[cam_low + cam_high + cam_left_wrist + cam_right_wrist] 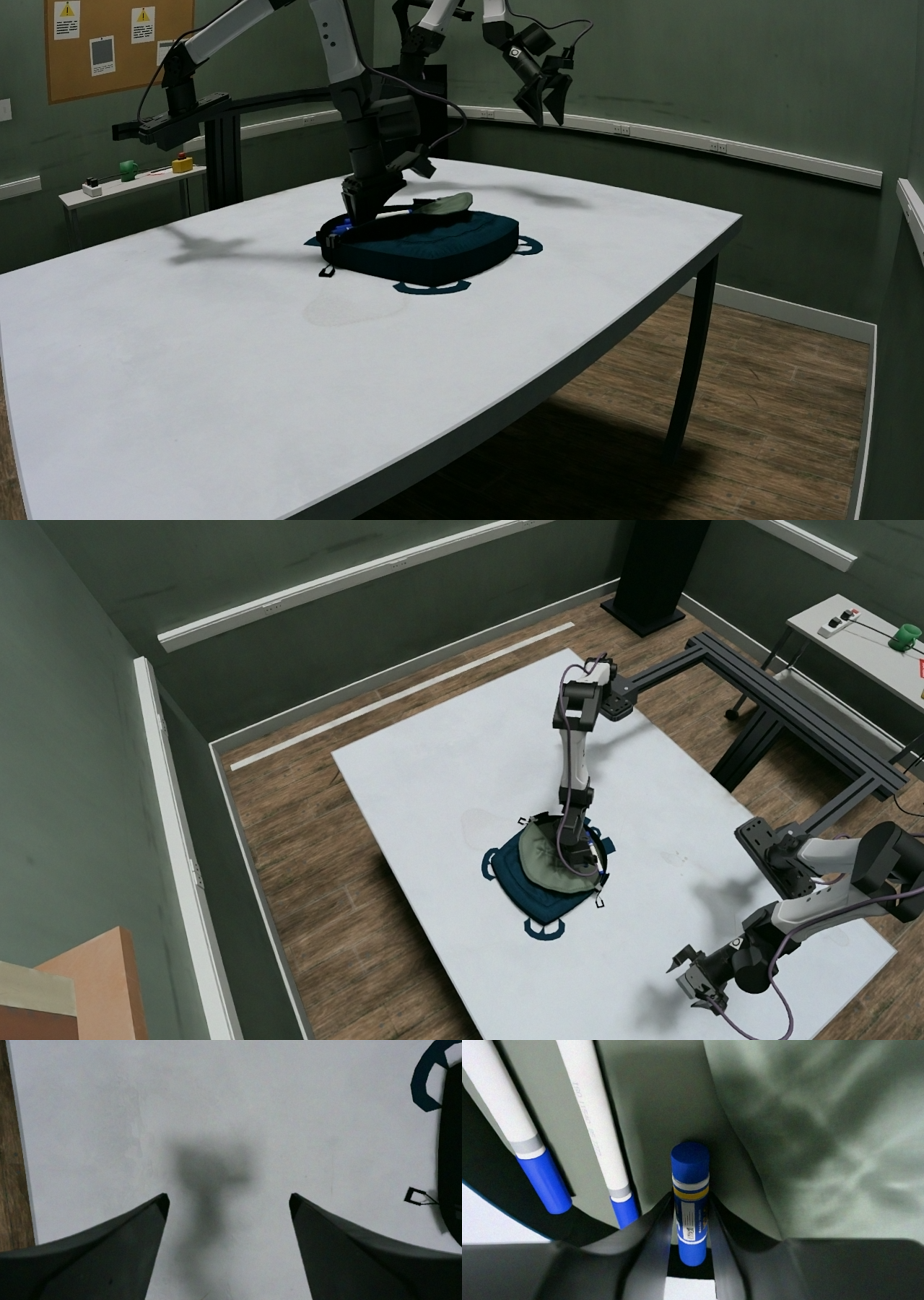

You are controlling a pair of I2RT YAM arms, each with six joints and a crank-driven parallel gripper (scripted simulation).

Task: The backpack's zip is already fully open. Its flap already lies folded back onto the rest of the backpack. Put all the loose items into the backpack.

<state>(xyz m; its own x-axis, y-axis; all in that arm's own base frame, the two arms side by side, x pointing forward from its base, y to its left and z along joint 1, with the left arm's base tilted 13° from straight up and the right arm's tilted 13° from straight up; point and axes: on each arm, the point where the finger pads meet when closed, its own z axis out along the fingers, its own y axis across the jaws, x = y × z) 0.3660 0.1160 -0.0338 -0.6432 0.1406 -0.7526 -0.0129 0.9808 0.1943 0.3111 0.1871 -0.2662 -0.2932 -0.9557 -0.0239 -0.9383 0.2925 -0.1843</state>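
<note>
The backpack (542, 908) (445, 248) (451, 1148) lies open on the table, its grey-green flap (535, 856) (449, 204) folded back. In the right wrist view, two white markers with blue caps, one at the left (499, 1101) and one beside it (588, 1116), lie inside. A blue glue stick (693, 1222) stands between the fingers of my right gripper (690, 1195) (364, 221), down in the backpack's opening. These fingers are only slightly apart, with a thin gap beside the stick. My left gripper (681, 986) (548, 123) (229, 1196) is open and empty above the table, away from the backpack.
The white table (419, 778) (193, 388) carries the backpack, whose handle loops (543, 932) (432, 288) and a strap buckle (599, 902) (415, 1196) stick out around it. The arms hang from a dark frame (794, 713). A side table (839, 656) stands apart beyond it.
</note>
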